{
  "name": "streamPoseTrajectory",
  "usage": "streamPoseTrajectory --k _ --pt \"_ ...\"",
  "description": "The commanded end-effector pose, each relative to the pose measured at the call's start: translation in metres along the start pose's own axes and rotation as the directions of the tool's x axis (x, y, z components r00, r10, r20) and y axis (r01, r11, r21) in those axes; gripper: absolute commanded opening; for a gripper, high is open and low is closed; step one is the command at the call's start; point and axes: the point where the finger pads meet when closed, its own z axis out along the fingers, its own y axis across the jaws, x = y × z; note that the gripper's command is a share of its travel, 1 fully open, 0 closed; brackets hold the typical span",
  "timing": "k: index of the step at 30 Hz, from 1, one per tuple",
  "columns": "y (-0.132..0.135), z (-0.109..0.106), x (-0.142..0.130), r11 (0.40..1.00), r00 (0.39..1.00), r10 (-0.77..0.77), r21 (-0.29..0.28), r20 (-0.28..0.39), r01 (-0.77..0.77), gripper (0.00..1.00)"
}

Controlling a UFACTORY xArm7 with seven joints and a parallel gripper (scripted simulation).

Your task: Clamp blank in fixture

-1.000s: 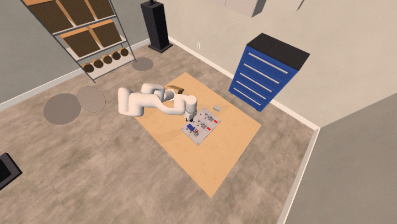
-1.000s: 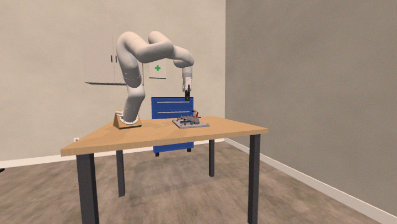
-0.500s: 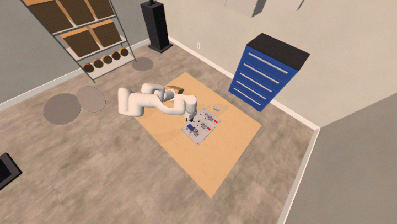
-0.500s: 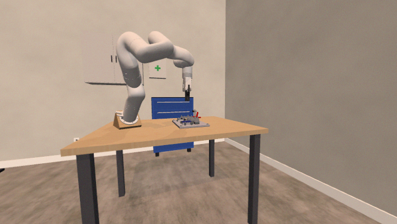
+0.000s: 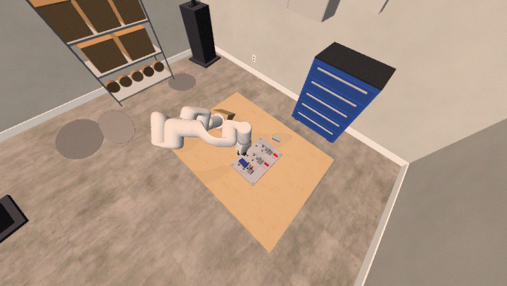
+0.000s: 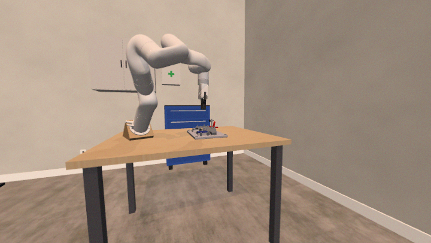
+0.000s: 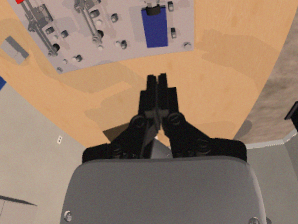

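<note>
My fingers (image 5: 241,153) (image 6: 203,108) are drawn together with nothing between them, above the bench (image 5: 270,227) (image 6: 181,152) (image 7: 220,80). The blue block (image 5: 243,162) (image 6: 202,131) (image 7: 155,31) sits on the metal plate (image 5: 252,180) (image 6: 211,137) (image 7: 115,59), at one end; the grey block (image 5: 276,138) (image 7: 14,50) lies beside the plate.

This is looking like a workshop, perhaps a small machine shop: a blue drawer cabinet (image 5: 335,101) (image 6: 187,117) with long pale handles is standing by the wall; a shelf rack (image 5: 158,38) is carrying open-fronted bins and a row of round-ended items; a wooden-topped bench (image 5: 273,213) (image 6: 181,148) (image 7: 215,75) is standing on dark legs and bearing a fixture plate (image 5: 253,180) (image 6: 211,136) (image 7: 135,52) with red-gripped clamps; a panel with a green cross (image 6: 170,73) is hanging on the plain wall, and a mottled bare floor is running beneath everything
</note>
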Motion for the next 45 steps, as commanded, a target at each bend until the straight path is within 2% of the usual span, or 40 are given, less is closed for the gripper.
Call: streamPoseTrajectory --k 1,4,6,8,10,15,17,19,29,42,45 --pt "0.000 -0.002 0.001 1.000 1.000 0.000 0.002 -0.004 0.000 0.00" --pt "0.000 0.002 0.001 1.000 1.000 -0.005 -0.001 -0.010 0.005 0.00" --pt "0.000 0.015 0.001 1.000 1.000 -0.006 -0.001 -0.012 0.006 0.00" --pt "0.000 0.037 0.001 1.000 1.000 -0.006 -0.001 -0.012 0.006 0.00" --pt "0.000 0.037 0.001 1.000 1.000 -0.006 -0.001 -0.012 0.006 0.00" --pt "0.000 0.104 0.002 1.000 1.000 -0.006 -0.001 -0.012 0.006 0.00" --pt "0.000 0.122 0.002 1.000 1.000 -0.006 -0.001 -0.012 0.006 0.00" --pt "0.000 0.132 0.002 1.000 1.000 -0.006 -0.002 -0.012 0.006 0.00" --pt "-0.001 0.133 -0.004 1.000 1.000 -0.006 -0.001 -0.012 0.006 0.00" --pt "-0.004 0.134 -0.064 1.000 1.000 -0.006 -0.001 -0.012 0.006 0.00" --pt "-0.005 0.134 -0.068 1.000 1.000 -0.006 -0.001 -0.012 0.006 0.00"
